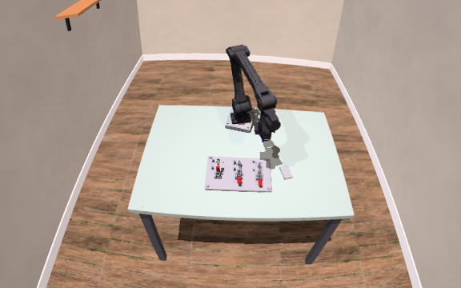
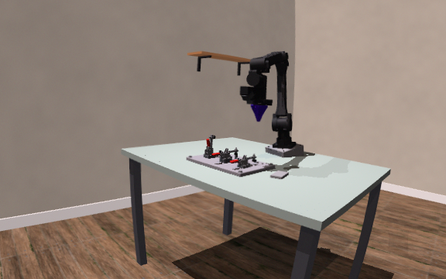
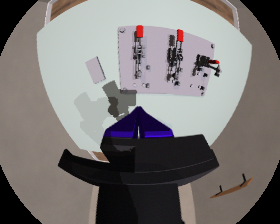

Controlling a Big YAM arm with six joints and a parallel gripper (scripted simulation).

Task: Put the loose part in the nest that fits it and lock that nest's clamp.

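The loose part (image 1: 286, 172) (image 2: 279, 174) (image 3: 95, 69), a flat pale rectangular plate, lies on the table beside the fixture. The fixture plate (image 1: 229, 184) (image 3: 158, 40) carries three nests with red-handled clamps. The clamp at the top view's left (image 1: 218, 170) (image 2: 208, 149) (image 3: 206, 62) stands tall, its red handle raised. The middle clamp (image 1: 238, 174) (image 2: 225, 156) and the right clamp (image 1: 259, 174) (image 2: 243, 161) have handles lying low toward the front. My gripper (image 1: 265, 140) (image 2: 259, 120) (image 3: 138, 110) is shut and empty, high above the table behind the fixture. The pad layouts are too small to tell.
The arm's base (image 1: 239, 125) (image 2: 285, 150) stands at the back of the table (image 1: 166, 192) (image 2: 324, 201). The upright clamp rises highest on the fixture. An orange shelf (image 1: 78, 8) (image 2: 223, 56) (image 3: 233, 188) hangs on the wall, away from the table.
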